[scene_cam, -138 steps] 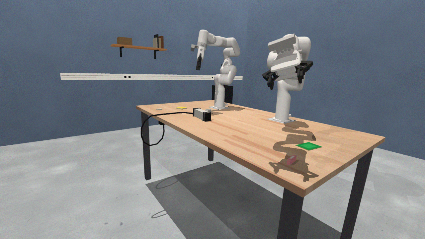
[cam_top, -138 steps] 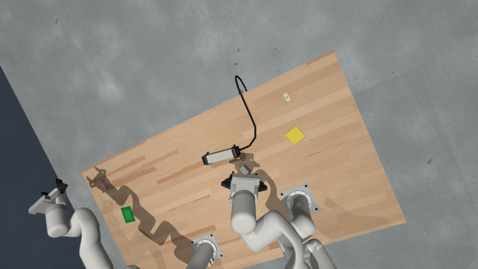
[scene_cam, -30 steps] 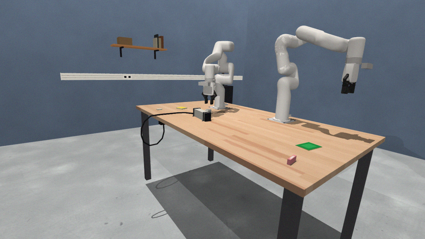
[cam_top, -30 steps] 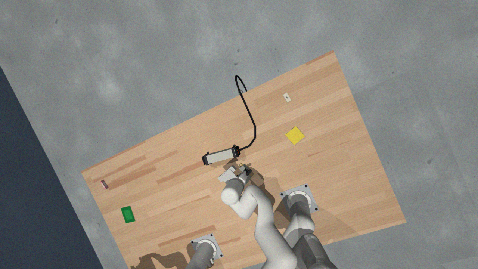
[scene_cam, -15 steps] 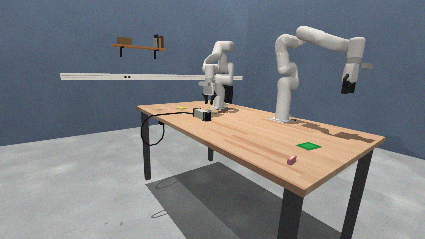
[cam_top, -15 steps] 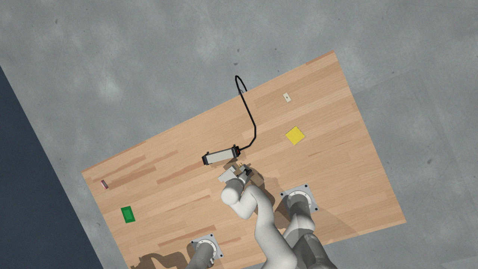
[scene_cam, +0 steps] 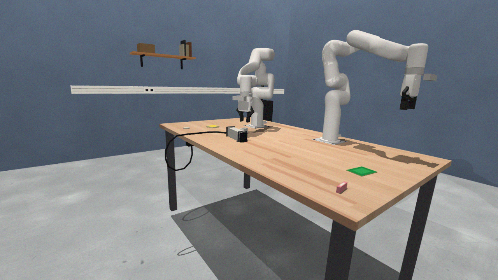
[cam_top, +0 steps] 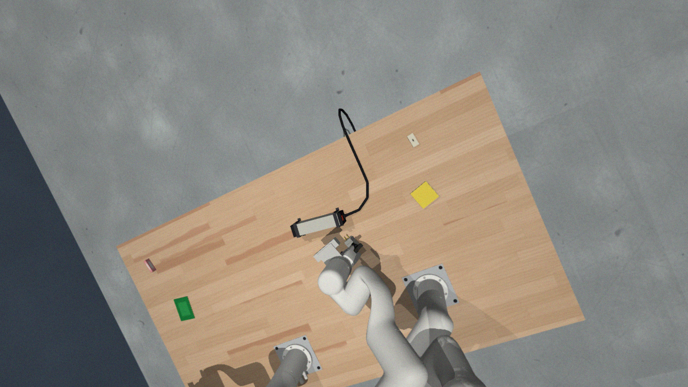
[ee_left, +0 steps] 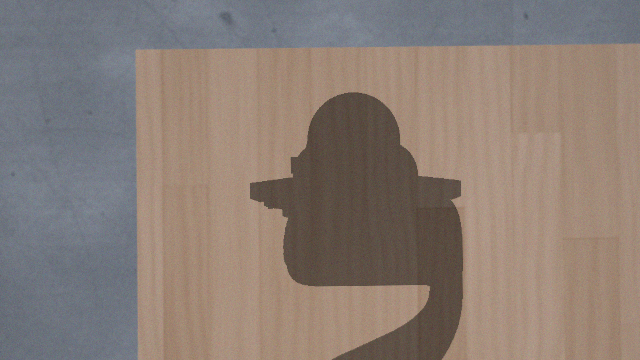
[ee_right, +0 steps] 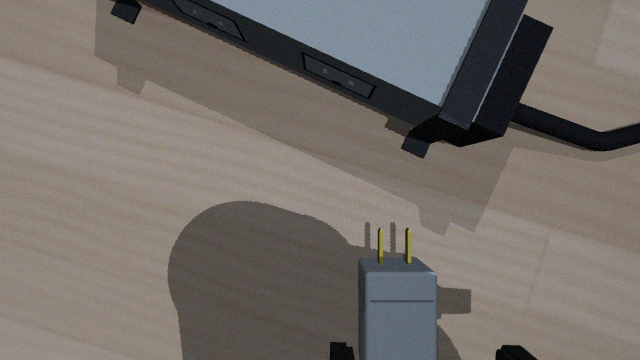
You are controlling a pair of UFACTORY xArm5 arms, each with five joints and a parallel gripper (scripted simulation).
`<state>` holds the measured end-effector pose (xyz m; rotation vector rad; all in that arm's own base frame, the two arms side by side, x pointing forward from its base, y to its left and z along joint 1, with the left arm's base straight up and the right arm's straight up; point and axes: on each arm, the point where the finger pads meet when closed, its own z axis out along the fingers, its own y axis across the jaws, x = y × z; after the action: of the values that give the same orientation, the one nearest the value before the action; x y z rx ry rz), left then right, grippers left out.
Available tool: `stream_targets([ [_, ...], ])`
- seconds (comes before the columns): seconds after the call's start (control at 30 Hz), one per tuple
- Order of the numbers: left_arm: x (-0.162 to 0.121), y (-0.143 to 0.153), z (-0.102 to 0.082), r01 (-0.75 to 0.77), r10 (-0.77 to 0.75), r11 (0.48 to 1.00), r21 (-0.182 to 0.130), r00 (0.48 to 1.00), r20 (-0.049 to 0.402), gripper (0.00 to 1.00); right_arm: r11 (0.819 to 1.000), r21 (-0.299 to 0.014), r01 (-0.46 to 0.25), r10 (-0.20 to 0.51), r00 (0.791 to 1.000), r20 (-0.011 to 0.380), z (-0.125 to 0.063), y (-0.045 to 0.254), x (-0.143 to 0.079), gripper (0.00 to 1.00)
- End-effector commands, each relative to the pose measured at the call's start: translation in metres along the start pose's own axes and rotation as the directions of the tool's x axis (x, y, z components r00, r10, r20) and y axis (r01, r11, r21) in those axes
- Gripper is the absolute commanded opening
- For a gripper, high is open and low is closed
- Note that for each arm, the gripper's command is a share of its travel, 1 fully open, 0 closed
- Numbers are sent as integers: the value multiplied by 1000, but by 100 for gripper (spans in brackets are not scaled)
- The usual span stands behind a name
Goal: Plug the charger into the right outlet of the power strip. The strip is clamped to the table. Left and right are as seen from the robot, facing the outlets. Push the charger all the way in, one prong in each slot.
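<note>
The place looks like a robotics lab or workshop: two white robot arms are bolted at their base plates (cam_top: 408,276) (cam_top: 314,371) along one long edge of a wood-topped counter (cam_top: 481,192) (scene_cam: 295,156). Beyond its corners lies bare concrete floor (cam_top: 192,96) (scene_cam: 86,209); a socket rail (scene_cam: 111,90) lines the blue wall (scene_cam: 104,34).
</note>
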<state>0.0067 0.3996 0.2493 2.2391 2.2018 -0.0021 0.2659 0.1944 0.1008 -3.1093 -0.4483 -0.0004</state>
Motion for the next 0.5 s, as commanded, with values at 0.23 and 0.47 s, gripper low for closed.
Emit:
stream_targets([
  [0.23, 0, 0, -1, 0, 0, 1000, 0, 1000, -2, 100, 1000, 0, 0, 0, 1000, -1, 8, 0, 0, 53],
  [0.47, 0, 0, -1, 0, 0, 1000, 0, 1000, -2, 100, 1000, 0, 0, 0, 1000, -1, 16, 0, 1, 53],
])
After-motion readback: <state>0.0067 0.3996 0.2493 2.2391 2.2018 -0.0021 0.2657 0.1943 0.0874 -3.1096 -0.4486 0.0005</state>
